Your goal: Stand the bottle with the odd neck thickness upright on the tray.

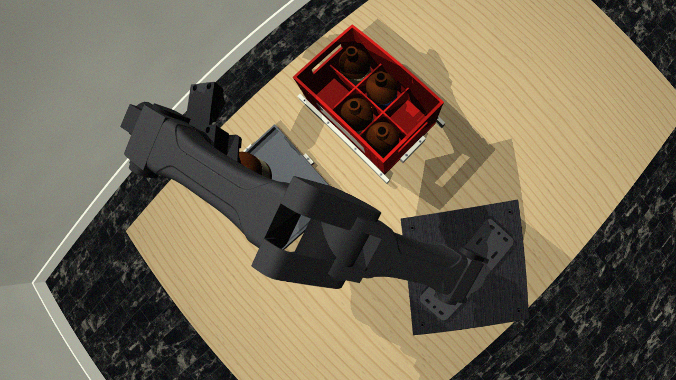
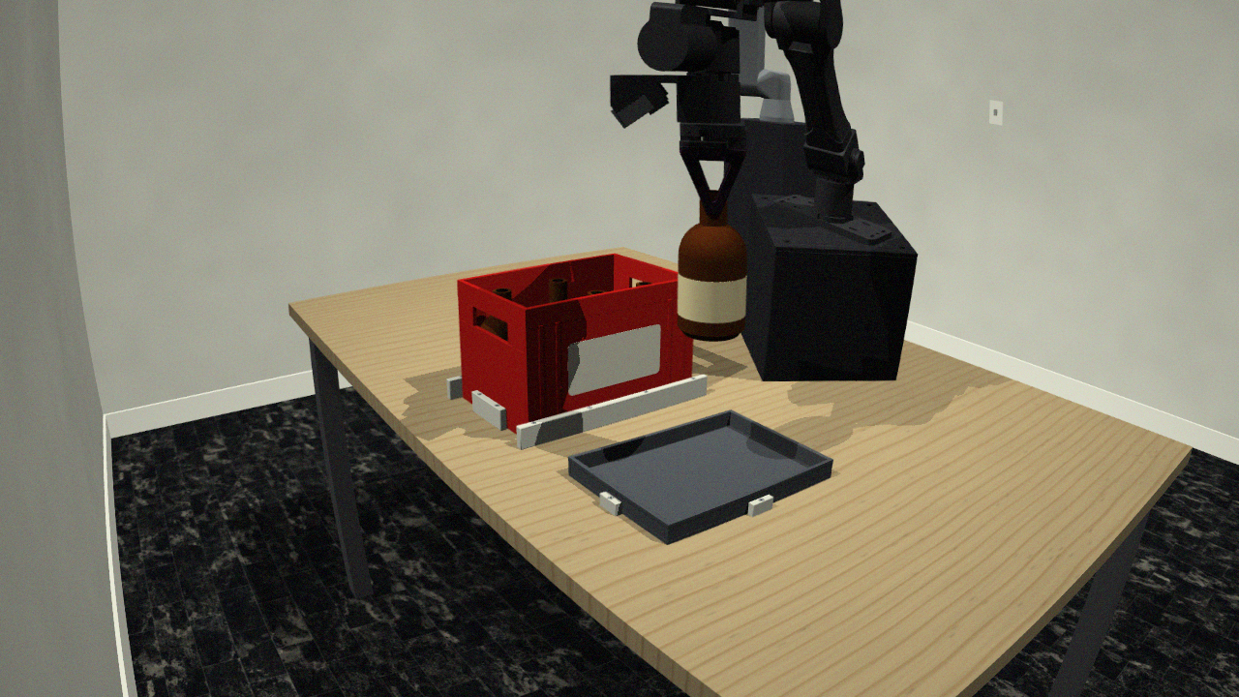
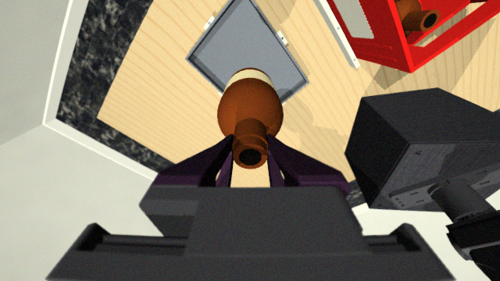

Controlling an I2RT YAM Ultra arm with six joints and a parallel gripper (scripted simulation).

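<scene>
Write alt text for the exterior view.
A black gripper holds a brown bottle upright by its neck, in the air above a wooden table. Below stand a red crate with bottles inside and a grey tray.

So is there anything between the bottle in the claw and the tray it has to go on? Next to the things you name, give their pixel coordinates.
Nothing visible stands in the way: the bottle (image 1: 250,162) (image 2: 710,251) (image 3: 250,107) hangs above the table, gripped at the neck, and no object shows between it and the tray (image 1: 285,155) (image 2: 693,472) (image 3: 242,43).
</scene>
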